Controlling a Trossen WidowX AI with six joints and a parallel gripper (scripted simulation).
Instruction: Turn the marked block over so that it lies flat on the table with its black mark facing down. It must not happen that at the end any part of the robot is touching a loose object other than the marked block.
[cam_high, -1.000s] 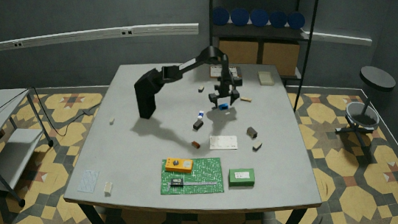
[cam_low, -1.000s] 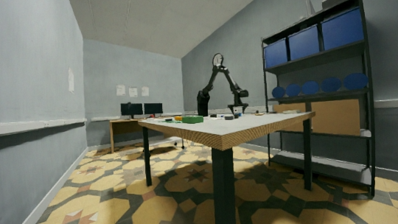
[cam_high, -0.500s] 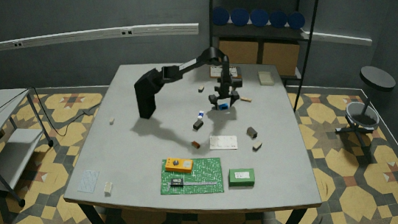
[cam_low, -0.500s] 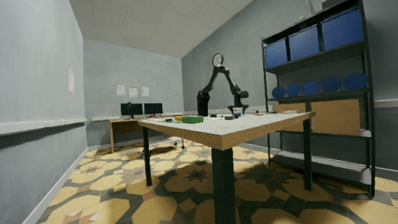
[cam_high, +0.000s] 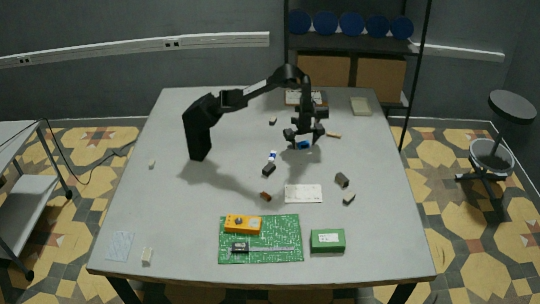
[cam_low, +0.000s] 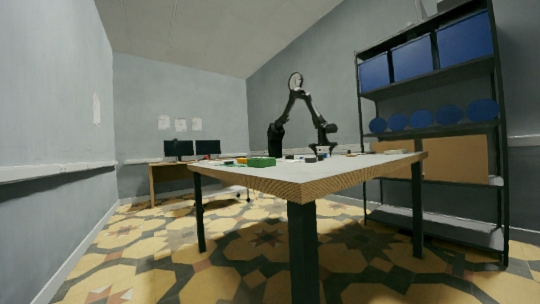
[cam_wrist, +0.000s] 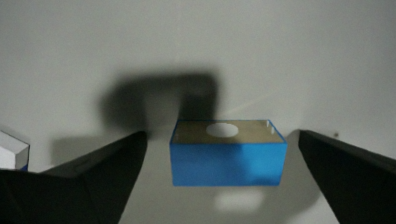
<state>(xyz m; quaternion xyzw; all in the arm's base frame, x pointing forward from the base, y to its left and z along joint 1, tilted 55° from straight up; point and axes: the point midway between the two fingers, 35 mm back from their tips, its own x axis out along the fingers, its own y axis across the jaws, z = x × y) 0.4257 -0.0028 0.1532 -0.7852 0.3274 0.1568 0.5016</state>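
The marked block is a blue box lying flat on the grey table. Its top face looks dull grey with a pale round spot on it. In the top view the block lies right of the table's middle. My gripper hangs straight over it, open and empty. In the wrist view the two dark fingers stand wide to either side of the block, apart from it. From the exterior view the gripper is low over the far end of the table.
A small white-and-blue block lies just left of the gripper and shows at the left edge of the wrist view. A black block, a wooden block, a grey block and a white card lie around.
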